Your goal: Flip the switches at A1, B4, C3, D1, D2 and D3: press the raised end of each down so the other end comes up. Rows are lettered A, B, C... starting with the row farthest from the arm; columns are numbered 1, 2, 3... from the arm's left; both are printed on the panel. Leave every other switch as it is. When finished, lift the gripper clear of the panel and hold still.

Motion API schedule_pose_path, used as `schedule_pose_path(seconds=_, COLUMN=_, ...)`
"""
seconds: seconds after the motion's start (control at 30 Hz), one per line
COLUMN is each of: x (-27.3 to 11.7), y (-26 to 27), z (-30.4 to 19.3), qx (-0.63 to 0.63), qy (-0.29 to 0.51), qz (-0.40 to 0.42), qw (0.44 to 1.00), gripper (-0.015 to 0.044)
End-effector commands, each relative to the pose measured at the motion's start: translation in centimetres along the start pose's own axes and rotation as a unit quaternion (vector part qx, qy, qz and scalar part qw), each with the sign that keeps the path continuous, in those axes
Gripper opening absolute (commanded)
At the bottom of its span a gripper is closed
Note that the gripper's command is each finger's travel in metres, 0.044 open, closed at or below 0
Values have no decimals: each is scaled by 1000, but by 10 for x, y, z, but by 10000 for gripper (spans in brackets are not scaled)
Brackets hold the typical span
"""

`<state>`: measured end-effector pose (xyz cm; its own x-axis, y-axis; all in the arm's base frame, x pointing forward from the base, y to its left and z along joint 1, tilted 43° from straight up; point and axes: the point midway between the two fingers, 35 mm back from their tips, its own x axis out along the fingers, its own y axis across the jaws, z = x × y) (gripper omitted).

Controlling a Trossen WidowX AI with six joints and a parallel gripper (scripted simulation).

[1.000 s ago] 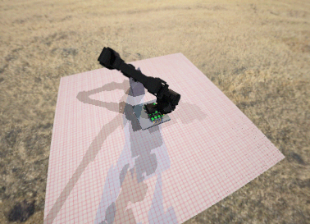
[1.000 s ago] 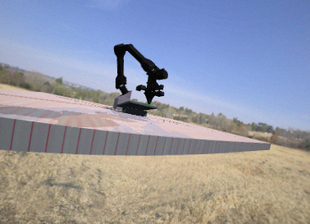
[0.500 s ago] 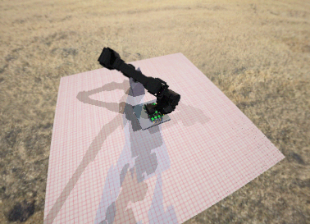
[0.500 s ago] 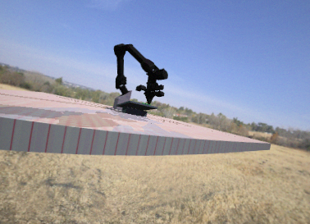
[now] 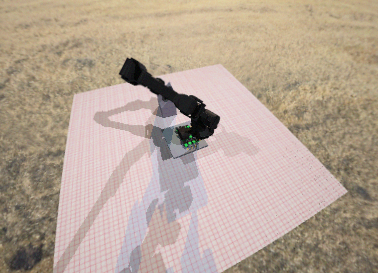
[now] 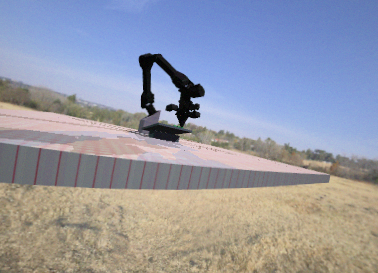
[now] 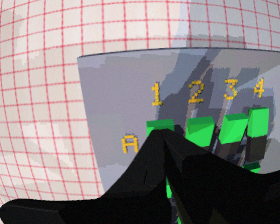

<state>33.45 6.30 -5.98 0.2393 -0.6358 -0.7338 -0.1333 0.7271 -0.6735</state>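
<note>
The switch panel (image 7: 98, 85) (image 5: 172, 150) (image 6: 169, 129) is a grey plate with yellow printed marks. The wrist view shows numbers 1, 2, 3 and the 4 (image 7: 259, 88), and the letter A (image 7: 130, 144). My gripper (image 7: 159, 137) (image 6: 182, 125) is shut and empty, pointing down, its tips at the near part of switch A1 (image 7: 160, 123). Whether they touch is unclear. Green ends show on A2 (image 7: 200, 131), A3 (image 7: 234, 128) and A4 (image 7: 259, 122), toward the far edge. My fingers hide most of rows B, C and D; only bits of green show there.
The panel lies on a large pink-gridded slab (image 5: 100, 189) (image 6: 250, 169). An upright grey plate (image 6: 149, 121) stands by the arm's base, at the panel's near side. Arm shadows cross the slab and panel. Dry grass (image 5: 325, 109) surrounds the slab.
</note>
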Motion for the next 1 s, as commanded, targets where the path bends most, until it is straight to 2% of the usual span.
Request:
schedule_pose_path(seconds=0.0, x=2, y=0, z=0, qx=-2, qy=0, qz=-3, qw=1000, gripper=0)
schedule_pose_path(seconds=0.6, x=4, y=0, z=0, qx=-2, qy=0, qz=-4, qw=1000, gripper=0)
schedule_pose_path(seconds=0.67, x=-12, y=1, z=0, qx=0, qy=-3, qz=0, qw=1000, gripper=0)
schedule_pose_path(seconds=0.77, x=-58, y=1, z=-2, qx=-3, qy=-12, qz=-2, qw=1000, gripper=0)
schedule_pose_path(seconds=0.97, x=-62, y=-1, z=-4, qx=-3, qy=-12, qz=-2, qw=1000, gripper=0)
